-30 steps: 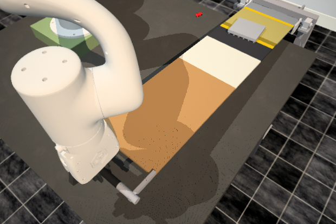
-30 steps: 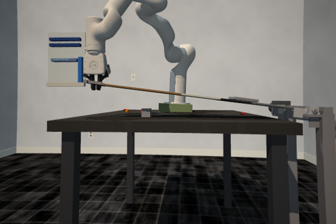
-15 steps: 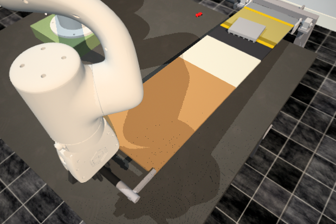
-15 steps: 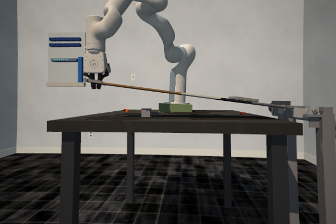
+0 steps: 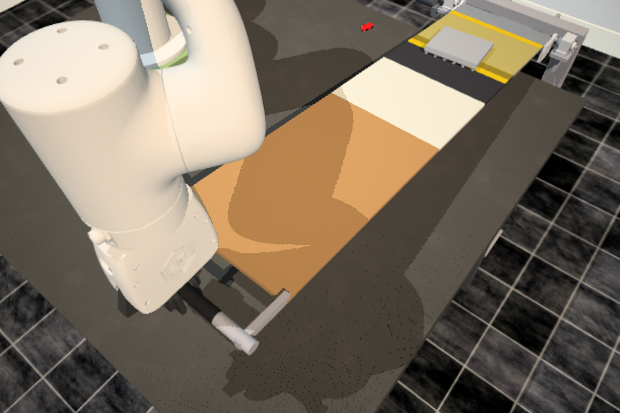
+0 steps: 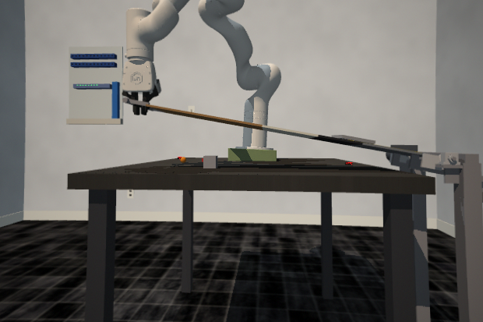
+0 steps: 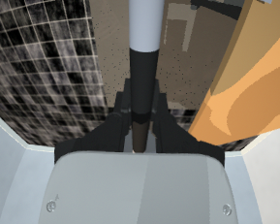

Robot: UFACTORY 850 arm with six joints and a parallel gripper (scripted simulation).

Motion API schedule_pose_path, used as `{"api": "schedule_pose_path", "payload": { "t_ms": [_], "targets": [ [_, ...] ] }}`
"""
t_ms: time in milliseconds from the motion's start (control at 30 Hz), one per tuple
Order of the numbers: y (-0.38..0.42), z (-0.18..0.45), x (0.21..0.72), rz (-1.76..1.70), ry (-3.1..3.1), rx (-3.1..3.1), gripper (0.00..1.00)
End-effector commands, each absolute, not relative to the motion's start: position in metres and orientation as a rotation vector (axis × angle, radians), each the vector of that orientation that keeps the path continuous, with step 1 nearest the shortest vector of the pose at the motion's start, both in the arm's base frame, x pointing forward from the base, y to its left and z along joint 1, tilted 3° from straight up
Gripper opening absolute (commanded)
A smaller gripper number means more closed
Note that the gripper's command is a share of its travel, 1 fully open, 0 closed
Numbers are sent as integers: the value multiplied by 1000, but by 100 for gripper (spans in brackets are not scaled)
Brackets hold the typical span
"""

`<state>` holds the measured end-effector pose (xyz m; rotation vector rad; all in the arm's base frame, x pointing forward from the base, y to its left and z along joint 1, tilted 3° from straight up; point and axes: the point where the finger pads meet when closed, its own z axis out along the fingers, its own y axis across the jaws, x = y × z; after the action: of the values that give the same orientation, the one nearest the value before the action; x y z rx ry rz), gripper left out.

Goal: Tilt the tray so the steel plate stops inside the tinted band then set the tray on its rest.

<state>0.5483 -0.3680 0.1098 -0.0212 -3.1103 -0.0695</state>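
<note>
The long tray (image 5: 345, 147) is tilted, its handle end raised high and its far end hinged low at the table's right edge (image 6: 414, 157). Its bed runs orange, cream, then dark, then the yellow tinted band (image 5: 476, 47) between two solid yellow lines. The grey steel plate (image 5: 458, 47) lies flat on the band; its near edge seems to reach the near solid line. It also shows in the side view (image 6: 353, 139). My gripper (image 6: 139, 108) is shut on the tray handle (image 7: 144, 59), a black and white bar (image 5: 220, 320).
A small grey block (image 6: 209, 161) stands on the table below the tray's raised part. Small red markers (image 5: 367, 26) and an orange ball (image 6: 182, 159) lie on the table. The grey hinge frame (image 5: 561, 47) stands at the far end. The robot base (image 6: 252, 153) is behind.
</note>
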Motion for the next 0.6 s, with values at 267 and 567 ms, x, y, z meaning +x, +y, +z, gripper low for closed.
{"api": "schedule_pose_path", "payload": {
  "t_ms": [267,567],
  "targets": [
    [-374,67,548,-67,-3112,-22,0],
    [-374,72,548,-67,-3112,-22,0]
  ]
}}
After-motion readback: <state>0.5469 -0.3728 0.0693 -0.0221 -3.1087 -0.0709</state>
